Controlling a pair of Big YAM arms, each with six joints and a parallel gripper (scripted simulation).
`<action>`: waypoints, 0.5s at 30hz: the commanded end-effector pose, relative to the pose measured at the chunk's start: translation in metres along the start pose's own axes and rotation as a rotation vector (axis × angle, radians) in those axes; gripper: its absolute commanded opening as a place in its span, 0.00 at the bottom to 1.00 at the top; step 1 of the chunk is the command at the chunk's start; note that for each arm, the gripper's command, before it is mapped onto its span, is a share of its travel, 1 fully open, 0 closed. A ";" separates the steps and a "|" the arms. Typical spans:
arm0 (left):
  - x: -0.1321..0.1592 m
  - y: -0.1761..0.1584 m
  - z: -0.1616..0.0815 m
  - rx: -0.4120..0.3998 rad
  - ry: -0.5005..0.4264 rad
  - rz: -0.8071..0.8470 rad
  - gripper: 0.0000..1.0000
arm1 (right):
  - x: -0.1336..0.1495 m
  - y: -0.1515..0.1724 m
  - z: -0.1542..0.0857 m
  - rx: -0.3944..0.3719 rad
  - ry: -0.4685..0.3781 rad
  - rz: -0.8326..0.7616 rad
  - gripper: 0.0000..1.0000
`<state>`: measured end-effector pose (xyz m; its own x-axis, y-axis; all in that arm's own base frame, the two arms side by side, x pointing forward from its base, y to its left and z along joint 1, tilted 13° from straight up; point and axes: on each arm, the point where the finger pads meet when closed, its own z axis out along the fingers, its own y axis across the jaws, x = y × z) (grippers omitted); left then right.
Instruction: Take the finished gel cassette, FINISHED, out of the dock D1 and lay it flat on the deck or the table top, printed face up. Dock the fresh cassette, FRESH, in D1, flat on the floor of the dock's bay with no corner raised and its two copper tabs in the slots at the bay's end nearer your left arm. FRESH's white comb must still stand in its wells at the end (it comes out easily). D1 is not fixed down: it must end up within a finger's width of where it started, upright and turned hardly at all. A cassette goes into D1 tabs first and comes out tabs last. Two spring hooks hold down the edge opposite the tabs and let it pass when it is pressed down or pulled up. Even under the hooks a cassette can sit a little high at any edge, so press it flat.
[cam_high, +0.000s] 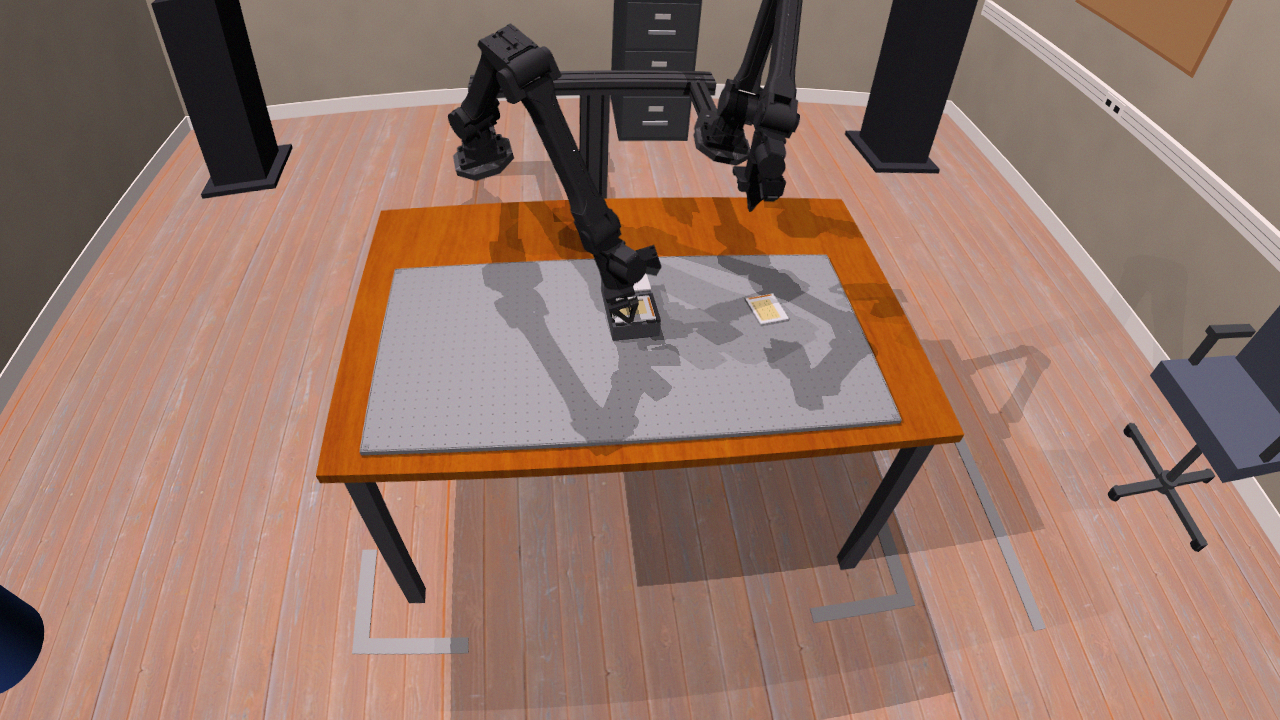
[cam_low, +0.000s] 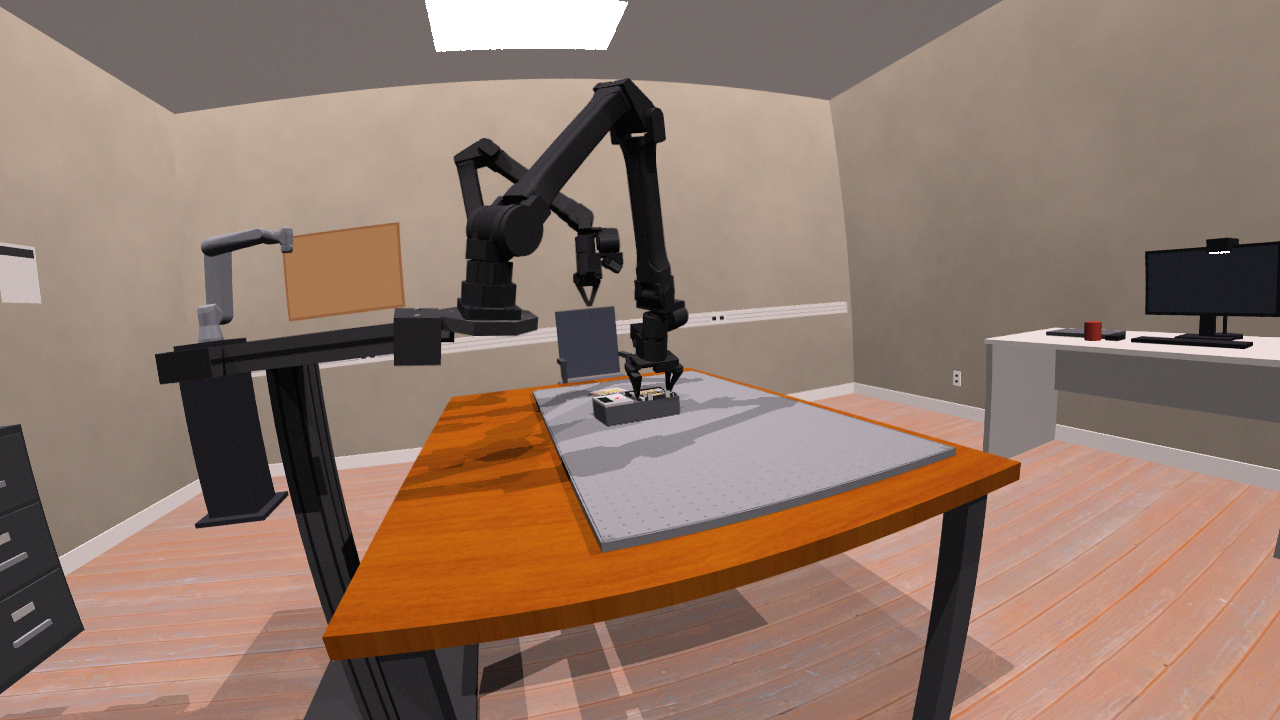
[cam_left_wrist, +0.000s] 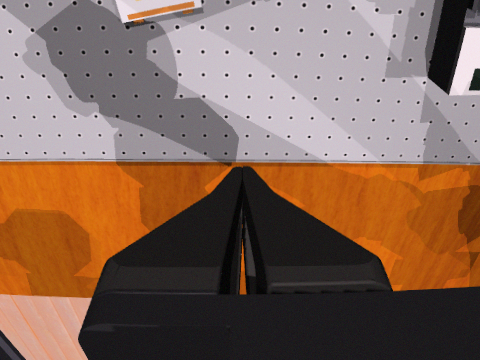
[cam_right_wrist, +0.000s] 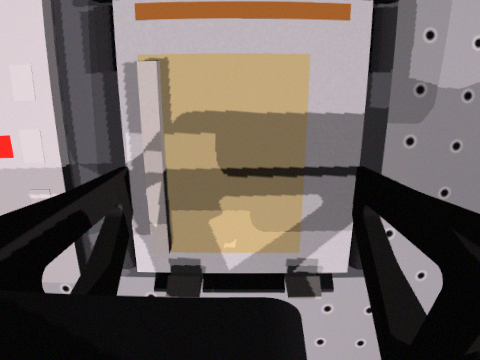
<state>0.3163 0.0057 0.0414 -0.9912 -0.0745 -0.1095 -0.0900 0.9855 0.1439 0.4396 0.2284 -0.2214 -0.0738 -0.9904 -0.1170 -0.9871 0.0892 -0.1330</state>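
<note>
The dock D1 (cam_high: 636, 331) (cam_low: 640, 411) (cam_left_wrist: 440, 50) stands upright on the deck. FRESH (cam_right_wrist: 335, 75) is in its bay, orange strip at the far end of the right wrist view. Its white comb (cam_right_wrist: 149, 100) stands along one side of the yellow gel. Two dark hooks (cam_right_wrist: 184, 286) are at the opposite edge; whether they lie over it I cannot tell. My right gripper (cam_right_wrist: 242, 181) (cam_low: 653, 394) is shut on FRESH, one finger at each side. FINISHED (cam_high: 767, 308) (cam_left_wrist: 160, 6) lies flat on the deck, printed face up. My left gripper (cam_left_wrist: 242, 181) (cam_low: 587, 301) is shut and empty, high above the table's edge.
The grey perforated deck (cam_high: 465, 376) (cam_low: 760, 465) lies on the orange table top (cam_high: 344, 402) (cam_low: 465, 582). The dock's white panel with a red mark (cam_right_wrist: 30, 115) is beside the bay. FINISHED is well apart from D1, on the left arm's side.
</note>
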 end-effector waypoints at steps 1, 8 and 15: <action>-0.024 0.011 -0.017 0.011 -0.042 0.033 0.00 | -0.004 -0.003 -0.002 0.009 -0.010 -0.002 0.00; -0.034 0.044 -0.019 0.011 -0.042 0.033 0.00 | -0.004 -0.003 -0.002 0.009 -0.010 -0.002 0.00; -0.040 0.063 -0.019 0.011 -0.042 0.033 0.00 | -0.004 -0.003 -0.002 0.009 -0.010 -0.002 0.00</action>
<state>0.3318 0.0645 0.0586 -0.9895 -0.0770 -0.1222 -0.0935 0.9863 0.1358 0.4396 0.2284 -0.2214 -0.0738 -0.9904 -0.1170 -0.9871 0.0892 -0.1330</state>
